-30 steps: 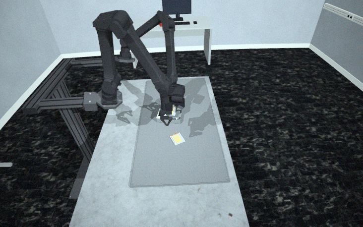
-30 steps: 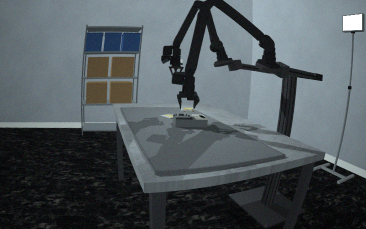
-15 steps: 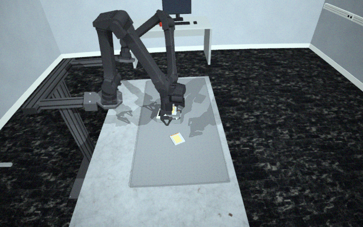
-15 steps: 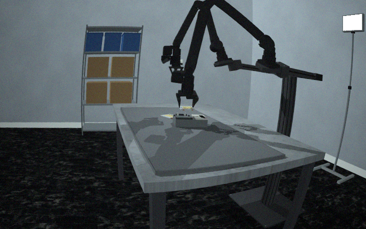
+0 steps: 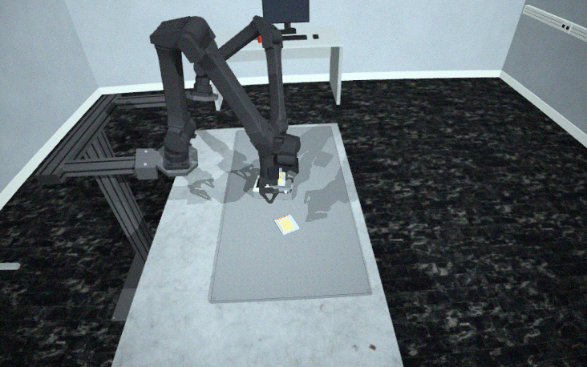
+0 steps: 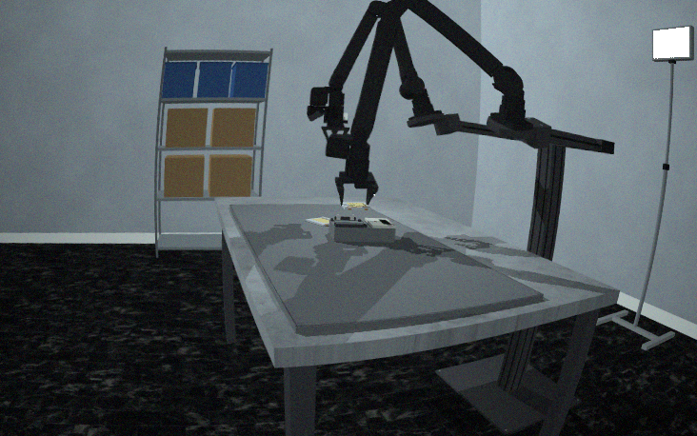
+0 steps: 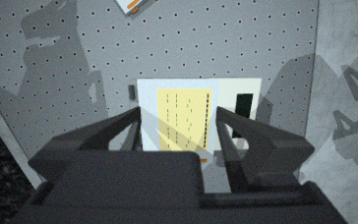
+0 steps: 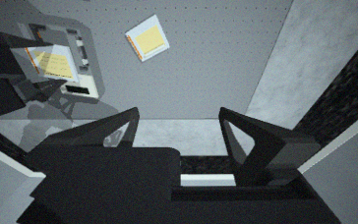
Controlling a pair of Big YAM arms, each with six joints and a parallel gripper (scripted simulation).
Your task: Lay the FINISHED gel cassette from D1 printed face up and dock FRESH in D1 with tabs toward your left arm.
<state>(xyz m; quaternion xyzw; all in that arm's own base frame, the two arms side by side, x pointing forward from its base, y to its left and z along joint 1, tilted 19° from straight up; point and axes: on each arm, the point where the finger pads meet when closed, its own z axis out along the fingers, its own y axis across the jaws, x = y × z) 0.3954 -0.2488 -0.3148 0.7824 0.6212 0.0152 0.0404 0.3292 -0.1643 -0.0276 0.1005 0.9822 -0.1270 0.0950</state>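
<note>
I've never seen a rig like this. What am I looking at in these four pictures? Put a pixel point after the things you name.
Two dark robot arms work over one table. The top and exterior pictures show the whole setup; each wrist picture comes from a camera on that arm, looking past its tool.

The left tool (image 6: 355, 203) (image 7: 178, 111) (image 8: 59, 63) grips a flat gel cassette (image 5: 281, 177) (image 6: 356, 206) (image 7: 184, 118) (image 8: 58, 63) by its sides, above the dock (image 5: 256, 190) (image 6: 365, 235) (image 7: 226, 88) (image 8: 88, 81). The right tool (image 5: 269, 199) (image 6: 334, 130) (image 8: 179, 111) is open, holding nothing. A second cassette (image 5: 286, 224) (image 6: 319, 221) (image 7: 129, 4) (image 8: 149, 39) lies on the perforated grey deck (image 5: 259, 260) (image 6: 410, 287) (image 7: 197, 39) (image 8: 211, 59).
</note>
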